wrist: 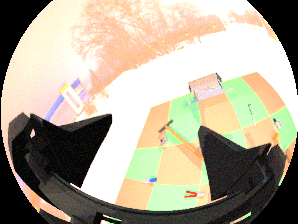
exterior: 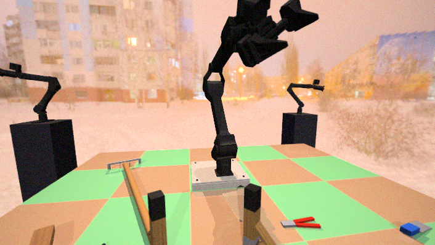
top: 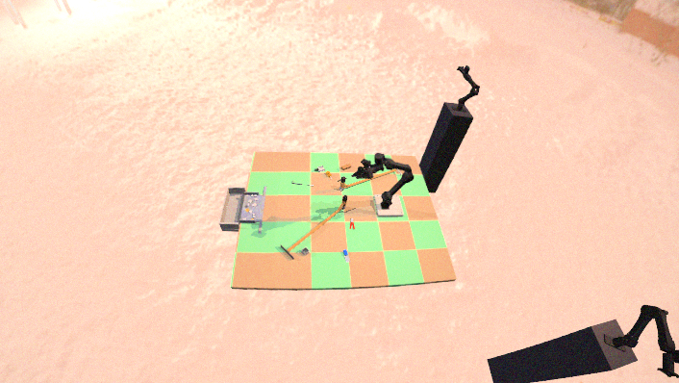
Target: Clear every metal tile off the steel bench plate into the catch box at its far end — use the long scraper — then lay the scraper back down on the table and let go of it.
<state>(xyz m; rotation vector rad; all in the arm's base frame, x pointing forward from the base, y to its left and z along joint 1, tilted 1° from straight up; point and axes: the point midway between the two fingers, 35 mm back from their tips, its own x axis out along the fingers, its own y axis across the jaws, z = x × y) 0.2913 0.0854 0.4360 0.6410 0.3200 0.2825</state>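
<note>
The long scraper (top: 314, 228) (wrist: 176, 135) has an orange handle. Its black-capped end leans on a post (top: 344, 198) (exterior: 252, 197), and its dark blade (top: 287, 252) rests on the table. The steel bench plate (top: 259, 199) lies at the table's left edge with several small metal tiles (top: 249, 207) on it. The grey catch box (top: 231, 210) (wrist: 204, 84) adjoins the plate on its outer side. My gripper (top: 359, 173) (exterior: 286, 31) (wrist: 156, 156) is open and empty. It is held high in the air behind the scraper's handle end, well apart from it.
A shorter orange stick (top: 370, 178) (exterior: 135, 194) with a grey rail end leans on a second post (exterior: 156, 200). Red pliers (top: 351, 223) (exterior: 300, 223), a blue block (top: 345, 252) (exterior: 410, 229) and small items (top: 323, 170) lie on the table. Dark towers (top: 444, 144) stand beyond it.
</note>
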